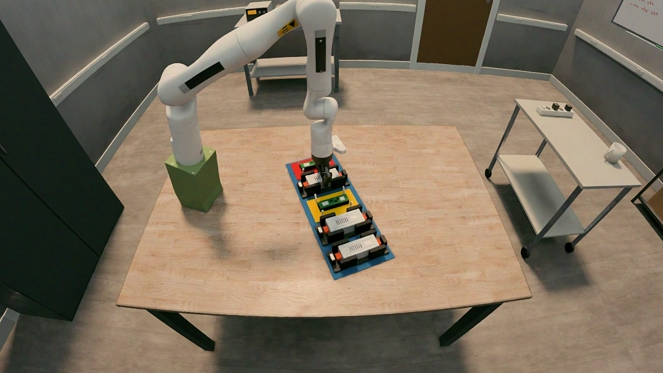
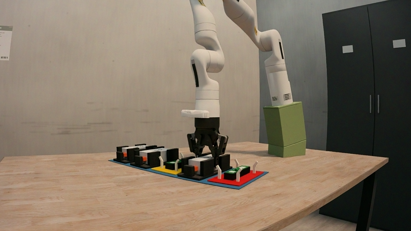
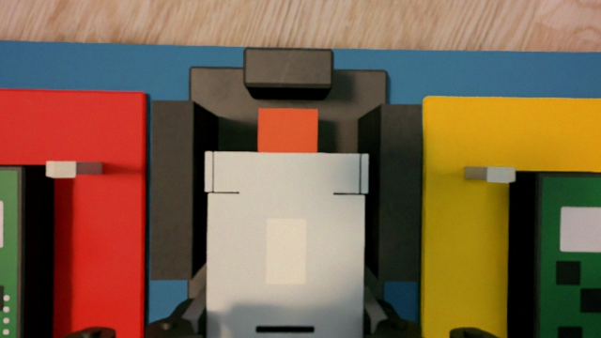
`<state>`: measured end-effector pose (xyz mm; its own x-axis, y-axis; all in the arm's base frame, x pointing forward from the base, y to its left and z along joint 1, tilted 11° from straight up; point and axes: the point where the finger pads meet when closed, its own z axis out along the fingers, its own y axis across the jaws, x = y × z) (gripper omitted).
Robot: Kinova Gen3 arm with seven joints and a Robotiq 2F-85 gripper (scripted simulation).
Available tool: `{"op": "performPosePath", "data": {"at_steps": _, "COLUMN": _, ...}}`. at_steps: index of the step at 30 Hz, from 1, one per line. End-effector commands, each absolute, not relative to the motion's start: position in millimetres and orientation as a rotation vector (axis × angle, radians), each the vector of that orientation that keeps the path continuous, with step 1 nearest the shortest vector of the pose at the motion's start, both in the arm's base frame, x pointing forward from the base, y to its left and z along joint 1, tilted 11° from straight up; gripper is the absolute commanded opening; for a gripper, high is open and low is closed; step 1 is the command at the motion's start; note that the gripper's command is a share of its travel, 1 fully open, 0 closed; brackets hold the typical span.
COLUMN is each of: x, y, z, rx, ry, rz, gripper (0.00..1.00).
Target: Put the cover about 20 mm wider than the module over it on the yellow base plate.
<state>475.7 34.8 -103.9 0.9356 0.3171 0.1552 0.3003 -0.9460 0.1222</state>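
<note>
My gripper (image 1: 326,182) (image 2: 206,158) (image 3: 285,311) points down and is shut on the light grey cover (image 1: 313,178) (image 2: 195,162) (image 3: 241,253) between the red and yellow plates. This cover sits in its black holder (image 2: 208,167) (image 3: 171,188). In the wrist view its side walls step slightly inward behind the end band. The yellow plate (image 1: 314,210) (image 2: 161,170) (image 3: 465,244) carries a green-topped module (image 1: 333,200) (image 2: 173,165) (image 3: 550,221), uncovered. Two other covers sit in holders beyond it, the nearer (image 1: 352,217) (image 2: 156,152) and the farther (image 1: 359,245) (image 2: 130,149). The fingertips are hidden.
A red plate (image 1: 297,172) (image 2: 230,183) (image 3: 108,235) with another green-topped module (image 2: 242,170) lies on the other side of the gripped cover. White angled posts stand around both modules. All sit on a blue board (image 1: 338,274) (image 3: 117,66). Tall black holder walls flank each cover.
</note>
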Motion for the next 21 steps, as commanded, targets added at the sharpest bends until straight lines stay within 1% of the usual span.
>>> {"op": "performPosePath", "data": {"at_steps": 1, "x": 476.2, "y": 35.0, "z": -103.3, "rx": 2.995, "ry": 0.479, "rz": 0.267, "gripper": 0.0}}
{"op": "performPosePath", "data": {"at_steps": 12, "x": 476.2, "y": 35.0, "z": -103.3, "rx": 2.995, "ry": 0.479, "rz": 0.267, "gripper": 0.0}}
{"op": "performPosePath", "data": {"at_steps": 13, "x": 476.2, "y": 35.0, "z": -103.3, "rx": 2.995, "ry": 0.479, "rz": 0.267, "gripper": 1.0}}
{"op": "performPosePath", "data": {"at_steps": 21, "x": 476.2, "y": 35.0, "z": -103.3, "rx": 2.995, "ry": 0.479, "rz": 0.267, "gripper": 1.0}}
